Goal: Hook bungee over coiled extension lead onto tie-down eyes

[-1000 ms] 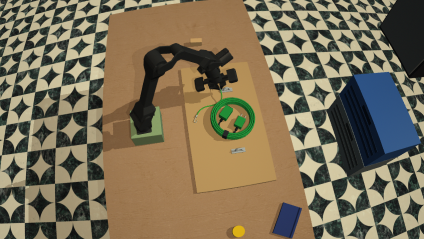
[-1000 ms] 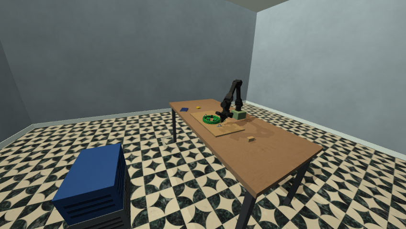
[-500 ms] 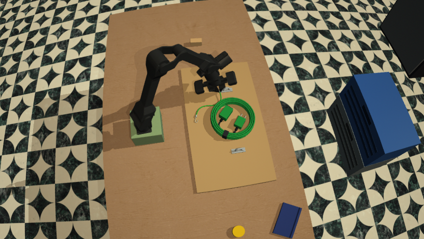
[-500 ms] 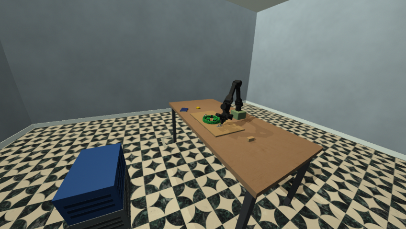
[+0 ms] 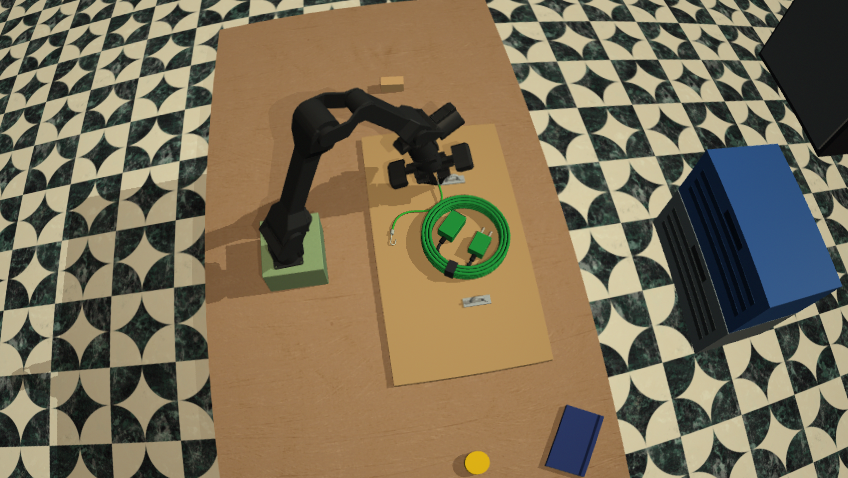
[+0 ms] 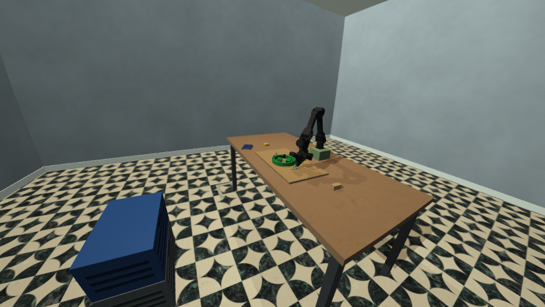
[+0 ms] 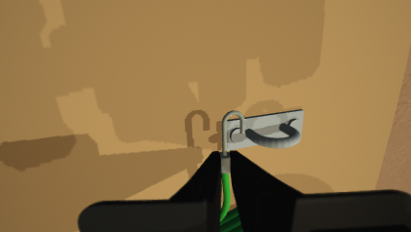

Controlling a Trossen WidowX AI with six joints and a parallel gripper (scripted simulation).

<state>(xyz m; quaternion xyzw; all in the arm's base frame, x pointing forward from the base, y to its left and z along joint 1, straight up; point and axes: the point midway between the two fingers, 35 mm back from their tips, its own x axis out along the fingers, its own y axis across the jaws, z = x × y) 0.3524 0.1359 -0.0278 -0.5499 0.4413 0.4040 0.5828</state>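
My gripper (image 5: 437, 176) (image 7: 224, 157) (image 6: 295, 162) is shut on one end of the green bungee (image 5: 440, 191) (image 7: 225, 187), just below its metal hook (image 7: 231, 128). The hook stands upright at the left end of the far tie-down eye (image 5: 454, 178) (image 7: 272, 131); I cannot tell whether it is through the loop. The cord runs along the left rim of the coiled green extension lead (image 5: 466, 237) (image 6: 281, 159) and ends in a free hook (image 5: 391, 233) lying on the board (image 5: 451, 338) (image 6: 305, 175). The near eye (image 5: 476, 301) is bare. The coil lies flat, both plugs inside it.
The arm stands on a green pedestal (image 5: 296, 270) left of the board. A small wooden block (image 5: 391, 83) lies at the table's far end. A blue notebook (image 5: 573, 439) and a yellow disc (image 5: 476, 461) lie at the near end. A blue cabinet (image 5: 760, 237) stands on the floor.
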